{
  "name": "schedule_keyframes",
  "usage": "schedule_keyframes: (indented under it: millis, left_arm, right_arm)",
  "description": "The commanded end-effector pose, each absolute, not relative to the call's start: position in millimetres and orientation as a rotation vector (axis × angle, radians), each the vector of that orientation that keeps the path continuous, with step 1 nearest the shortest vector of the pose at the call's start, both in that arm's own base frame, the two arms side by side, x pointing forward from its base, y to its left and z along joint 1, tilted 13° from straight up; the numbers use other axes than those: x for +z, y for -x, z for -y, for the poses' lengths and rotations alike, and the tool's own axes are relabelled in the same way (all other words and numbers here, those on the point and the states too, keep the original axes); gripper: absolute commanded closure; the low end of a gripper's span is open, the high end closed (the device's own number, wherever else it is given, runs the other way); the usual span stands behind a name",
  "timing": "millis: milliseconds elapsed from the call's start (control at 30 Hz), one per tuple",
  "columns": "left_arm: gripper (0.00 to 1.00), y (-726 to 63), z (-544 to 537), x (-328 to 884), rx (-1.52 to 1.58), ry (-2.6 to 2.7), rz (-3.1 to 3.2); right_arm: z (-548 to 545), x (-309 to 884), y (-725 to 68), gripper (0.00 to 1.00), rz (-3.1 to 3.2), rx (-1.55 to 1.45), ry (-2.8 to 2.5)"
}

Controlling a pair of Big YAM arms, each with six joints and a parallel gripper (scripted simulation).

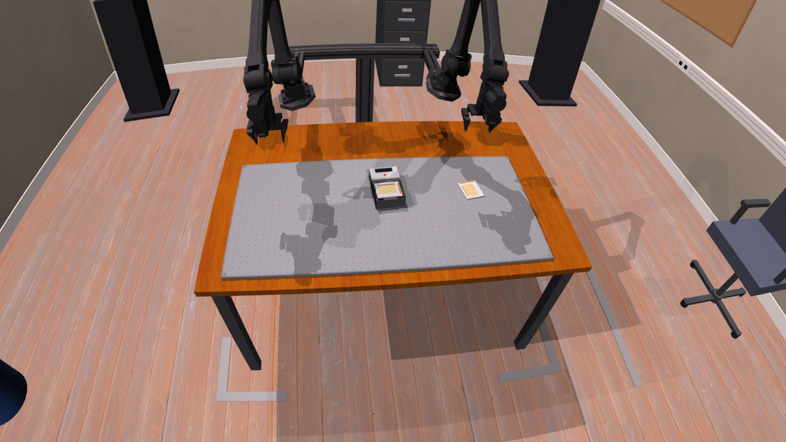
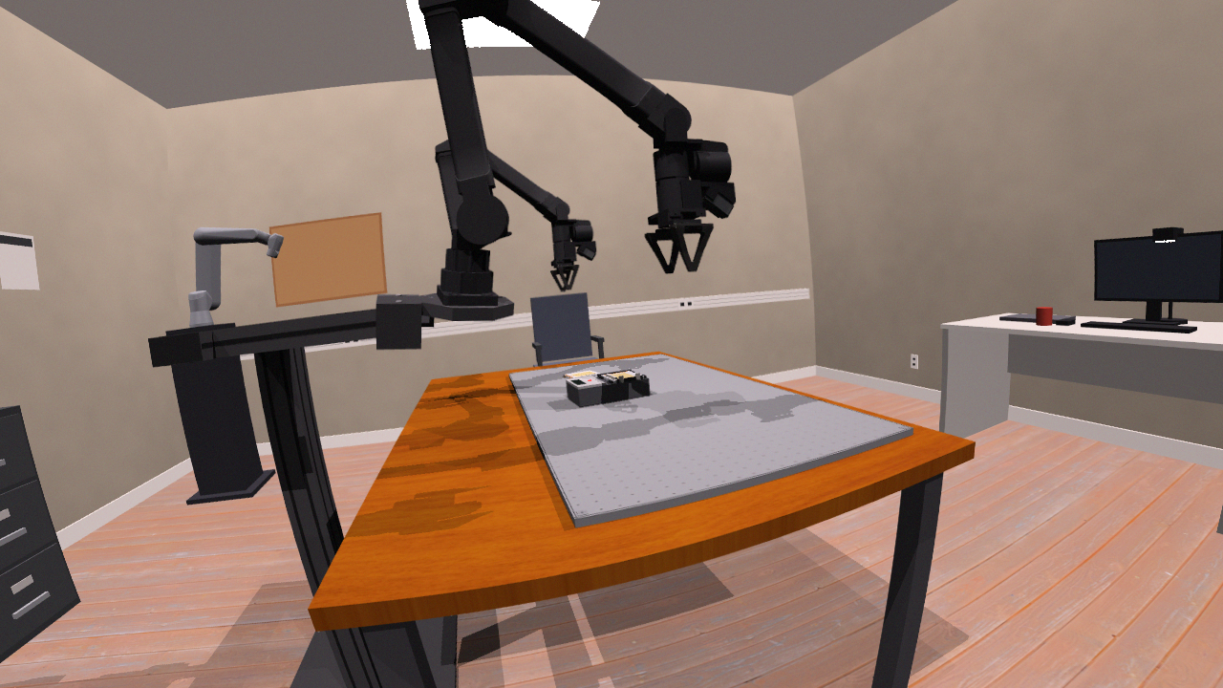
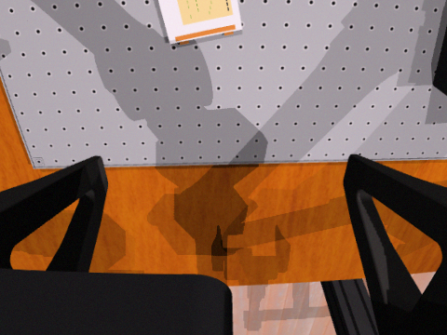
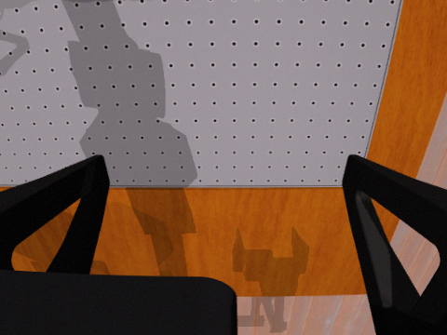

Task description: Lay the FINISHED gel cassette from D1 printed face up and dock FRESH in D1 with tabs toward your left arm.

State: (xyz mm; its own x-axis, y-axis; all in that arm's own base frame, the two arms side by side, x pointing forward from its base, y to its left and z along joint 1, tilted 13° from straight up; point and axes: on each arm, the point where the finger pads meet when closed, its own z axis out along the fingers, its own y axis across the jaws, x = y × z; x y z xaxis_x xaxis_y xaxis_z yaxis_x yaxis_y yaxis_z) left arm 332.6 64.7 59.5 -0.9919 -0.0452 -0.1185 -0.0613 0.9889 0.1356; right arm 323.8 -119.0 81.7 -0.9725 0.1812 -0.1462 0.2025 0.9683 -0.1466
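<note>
Near the middle of the pale perforated board (image 1: pixel 417 236) (image 2: pixel 726 462) (image 3: pixel 303 51) (image 4: pixel 279 93) on the orange-brown desk (image 1: pixel 220 231) (image 2: pixel 461 565) (image 3: pixel 135 186) (image 4: pixel 279 200), the dock (image 1: pixel 390 203) (image 2: pixel 586 392) sits upright, its pale end with the dark panel and red dot toward the robot's side. In its bay lies a white-framed cassette (image 1: pixel 387 189) (image 2: pixel 622 376), tan gel upward, orange strip along the side nearer the left arm; it looks roughly level, though its exact seating and its comb are too small to judge. Out on the board, apart from the dock and toward the robot's left, the printed cassette (image 1: pixel 471 189) (image 2: pixel 583 375) (image 3: pixel 205 19) lies flat, face up – small green marks and a dark line of print on yellow, orange strip toward the robot. Left tool (image 1: pixel 479 129) (image 2: pixel 564 287) (image 3: pixel 226 158): fingers wide apart, nothing between them, raised above the robot's side of the desk. Right tool (image 1: pixel 270 142) (image 2: pixel 679 269) (image 4: pixel 225 158): likewise spread wide and holding nothing, up in the air and well apart from the dock. Both point downward, and neither touches a cassette. Shadows of the arms fall across board and wood – one dark patch reaches the board's far edge on the robot's right.
</note>
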Motion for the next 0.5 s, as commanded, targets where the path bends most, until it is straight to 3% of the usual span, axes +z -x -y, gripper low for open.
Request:
schedule_keyframes:
  millis: [0, 467]
  left_arm:
    - [0.00, -348.2, -67.9, 73.9, 0.212, 0.069, -2.990]
    - [0.00, -348.2, -67.9, 73.9, 0.212, 0.069, -2.990]
  right_arm:
    - [132.9, 80.4, -328.8, 0.02, -2.976, -0.256, -0.267]
    - [138.3, 79.7, -330.2, 0.00, -2.976, -0.256, -0.267]
